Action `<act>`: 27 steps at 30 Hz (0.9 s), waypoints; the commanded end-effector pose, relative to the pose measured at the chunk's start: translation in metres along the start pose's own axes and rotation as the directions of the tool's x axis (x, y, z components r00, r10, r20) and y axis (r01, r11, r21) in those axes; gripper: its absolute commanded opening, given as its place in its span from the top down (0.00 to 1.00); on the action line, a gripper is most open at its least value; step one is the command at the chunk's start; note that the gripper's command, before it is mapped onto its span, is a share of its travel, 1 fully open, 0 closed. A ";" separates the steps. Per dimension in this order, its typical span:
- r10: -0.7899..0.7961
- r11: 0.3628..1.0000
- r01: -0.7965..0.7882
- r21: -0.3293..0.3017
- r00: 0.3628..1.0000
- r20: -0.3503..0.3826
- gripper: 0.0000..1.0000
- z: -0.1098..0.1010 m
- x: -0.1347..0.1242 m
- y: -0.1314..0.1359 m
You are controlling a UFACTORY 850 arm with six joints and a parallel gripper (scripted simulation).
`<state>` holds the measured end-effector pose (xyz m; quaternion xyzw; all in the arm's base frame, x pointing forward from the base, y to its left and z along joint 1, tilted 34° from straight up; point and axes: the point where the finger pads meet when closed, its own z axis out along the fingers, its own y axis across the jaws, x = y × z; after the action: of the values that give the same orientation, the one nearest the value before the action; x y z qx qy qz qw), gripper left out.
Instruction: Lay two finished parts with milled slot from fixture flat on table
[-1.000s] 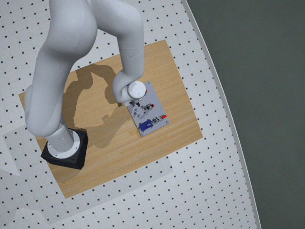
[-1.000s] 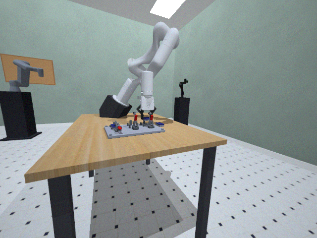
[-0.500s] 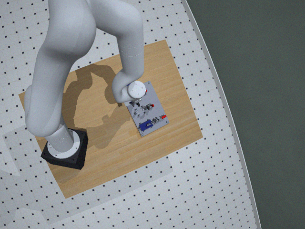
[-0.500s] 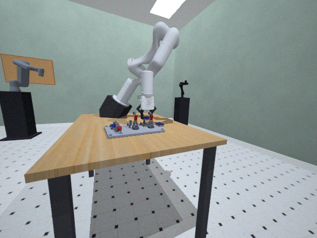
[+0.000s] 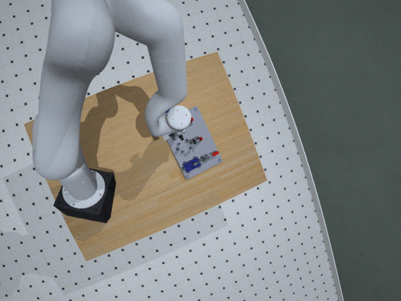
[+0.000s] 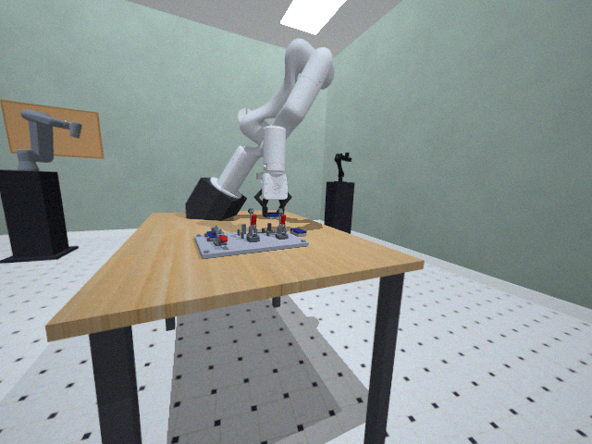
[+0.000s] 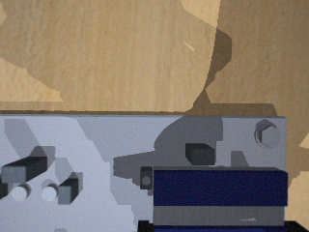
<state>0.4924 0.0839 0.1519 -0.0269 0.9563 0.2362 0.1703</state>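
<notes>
Slotted blue part (image 5: pixel 171 134) (image 6: pixel 273 215) (image 7: pixel 219 188): I have it held between the fingers of my gripper (image 5: pixel 177 136) (image 6: pixel 273 214) (image 7: pixel 219 226), raised above the table (image 5: pixel 129 162) (image 6: pixel 239 277) (image 7: pixel 106 53). Another blue part (image 6: pixel 299 232) lies just beside the fixture plate (image 5: pixel 210 142) (image 6: pixel 239 247) (image 7: pixel 97 145); the blue blank (image 5: pixel 191 164) (image 6: pixel 210 234) sits under its red-handled clamp (image 5: pixel 215 153) (image 6: pixel 221 240).

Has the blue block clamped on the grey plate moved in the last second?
No. In the top view, the blue block keeps its place against the corner of the grey plate.
</notes>
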 end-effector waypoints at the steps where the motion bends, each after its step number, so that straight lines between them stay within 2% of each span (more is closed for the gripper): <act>1: 0.000 1.000 0.000 0.000 1.000 0.000 1.00 -0.009 0.001 0.000; 27: 0.000 1.000 0.000 0.000 1.000 0.000 1.00 -0.013 0.002 0.000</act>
<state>0.4857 0.0783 0.1612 -0.0269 0.9564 0.2364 0.1697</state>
